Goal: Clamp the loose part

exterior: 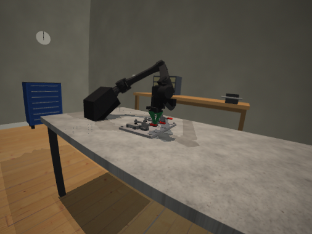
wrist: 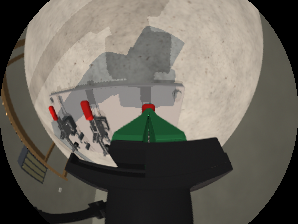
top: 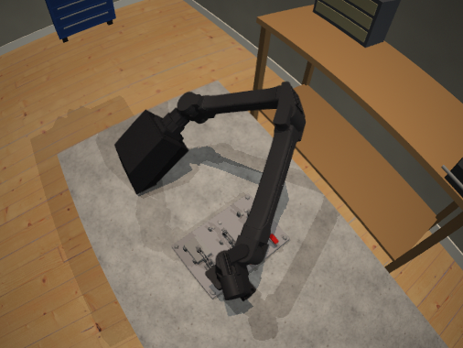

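Observation:
My gripper [exterior: 155, 123] [wrist: 148, 112] is shut and empty, its green fingertips together and pointing down. They are at the red handle [exterior: 153, 124] [wrist: 148, 106] of the clamp at one end of the fixture plate [top: 188, 239] [exterior: 148, 135] [wrist: 169, 113], touching or just above it. That handle looks low, close to the plate. The fingers hide most of this clamp in the wrist view, and the arm hides it in the top view. A grey block [exterior: 132, 125] sits on the plate near this clamp. I cannot tell whether it is the part, nor how the bar lies.
Two other clamps have red handles: the middle one [exterior: 162, 122] [wrist: 87, 110] and the far one [top: 274, 238] [exterior: 169, 118] [wrist: 53, 113]. Small posts and blocks stand among them. The black arm base [top: 151, 151] [exterior: 100, 103] stands on the grey table [top: 320, 293] [exterior: 231, 160].

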Controlling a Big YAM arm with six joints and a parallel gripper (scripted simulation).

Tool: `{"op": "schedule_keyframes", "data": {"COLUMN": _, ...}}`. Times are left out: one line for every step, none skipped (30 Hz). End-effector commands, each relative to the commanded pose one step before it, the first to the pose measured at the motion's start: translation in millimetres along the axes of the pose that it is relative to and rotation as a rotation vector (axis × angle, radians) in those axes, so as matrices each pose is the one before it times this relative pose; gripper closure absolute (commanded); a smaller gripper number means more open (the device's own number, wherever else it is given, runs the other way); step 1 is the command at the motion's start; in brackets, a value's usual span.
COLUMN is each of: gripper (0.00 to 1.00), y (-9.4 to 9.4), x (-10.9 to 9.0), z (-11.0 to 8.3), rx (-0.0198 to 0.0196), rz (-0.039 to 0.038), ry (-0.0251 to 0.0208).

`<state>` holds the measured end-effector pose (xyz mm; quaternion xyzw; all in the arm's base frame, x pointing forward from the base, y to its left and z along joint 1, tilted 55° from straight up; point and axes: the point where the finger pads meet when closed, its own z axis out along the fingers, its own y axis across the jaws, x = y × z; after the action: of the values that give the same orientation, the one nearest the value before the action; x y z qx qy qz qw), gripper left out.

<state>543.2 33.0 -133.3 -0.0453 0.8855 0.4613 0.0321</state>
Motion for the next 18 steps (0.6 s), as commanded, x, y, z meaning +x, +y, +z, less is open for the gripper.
{"op": "schedule_keyframes", "data": {"gripper": 1.00, "y": 1.31, "x": -10.38, "z": 10.04, "rx": -0.00078, "rz": -0.01520, "ry": 0.00481}}
{"op": "schedule_keyframes", "data": {"gripper": 1.00, "y": 0.00, "x": 0.00, "z": 0.00, "rx": 0.00000, "rz": 0.00000, "ry": 0.00000}}
{"op": "schedule_keyframes", "data": {"gripper": 1.00, "y": 0.00, "x": 0.00, "z": 0.00, "rx": 0.00000, "rz": 0.00000, "ry": 0.00000}}
{"op": "schedule_keyframes", "data": {"gripper": 1.00, "y": 0.00, "x": 0.00, "z": 0.00, "rx": 0.00000, "rz": 0.00000, "ry": 0.00000}}
{"op": "schedule_keyframes", "data": {"gripper": 1.00, "y": 0.00, "x": 0.00, "z": 0.00, "rx": 0.00000, "rz": 0.00000, "ry": 0.00000}}
{"op": "schedule_keyframes", "data": {"gripper": 1.00, "y": 0.00, "x": 0.00, "z": 0.00, "rx": 0.00000, "rz": 0.00000, "ry": 0.00000}}
{"op": "schedule_keyframes", "data": {"gripper": 1.00, "y": 0.00, "x": 0.00, "z": 0.00, "rx": 0.00000, "rz": 0.00000, "ry": 0.00000}}
{"op": "schedule_keyframes", "data": {"gripper": 1.00, "y": 0.00, "x": 0.00, "z": 0.00, "rx": 0.00000, "rz": 0.00000, "ry": 0.00000}}
{"op": "schedule_keyframes", "data": {"gripper": 1.00, "y": 0.00, "x": 0.00, "z": 0.00, "rx": 0.00000, "rz": 0.00000, "ry": 0.00000}}
{"op": "schedule_keyframes", "data": {"gripper": 1.00, "y": 0.00, "x": 0.00, "z": 0.00, "rx": 0.00000, "rz": 0.00000, "ry": 0.00000}}
{"op": "schedule_keyframes", "data": {"gripper": 1.00, "y": 0.00, "x": 0.00, "z": 0.00, "rx": 0.00000, "rz": 0.00000, "ry": 0.00000}}
{"op": "schedule_keyframes", "data": {"gripper": 1.00, "y": -0.02, "x": 0.00, "z": 0.04, "rx": 0.00004, "rz": 0.00004, "ry": -0.00011}}
{"op": "schedule_keyframes", "data": {"gripper": 1.00, "y": -0.14, "x": -0.01, "z": 0.23, "rx": 0.00022, "rz": 0.00020, "ry": -0.00065}}
{"op": "schedule_keyframes", "data": {"gripper": 1.00, "y": -0.28, "x": -0.03, "z": 0.46, "rx": 0.00046, "rz": -0.00182, "ry": -0.00133}}
{"op": "schedule_keyframes", "data": {"gripper": 1.00, "y": -0.15, "x": 0.54, "z": 0.65, "rx": -0.00014, "rz": 0.00018, "ry": 0.00009}}
{"op": "schedule_keyframes", "data": {"gripper": 1.00, "y": -0.08, "x": 0.84, "z": 0.72, "rx": -0.00043, "rz": 0.00140, "ry": 0.00094}}
{"op": "schedule_keyframes", "data": {"gripper": 1.00, "y": -0.06, "x": 0.76, "z": 0.65, "rx": -0.00044, "rz": 0.00127, "ry": 0.00082}}
{"op": "schedule_keyframes", "data": {"gripper": 1.00, "y": -0.05, "x": 0.54, "z": 0.46, "rx": -0.00030, "rz": 0.00090, "ry": 0.00060}}
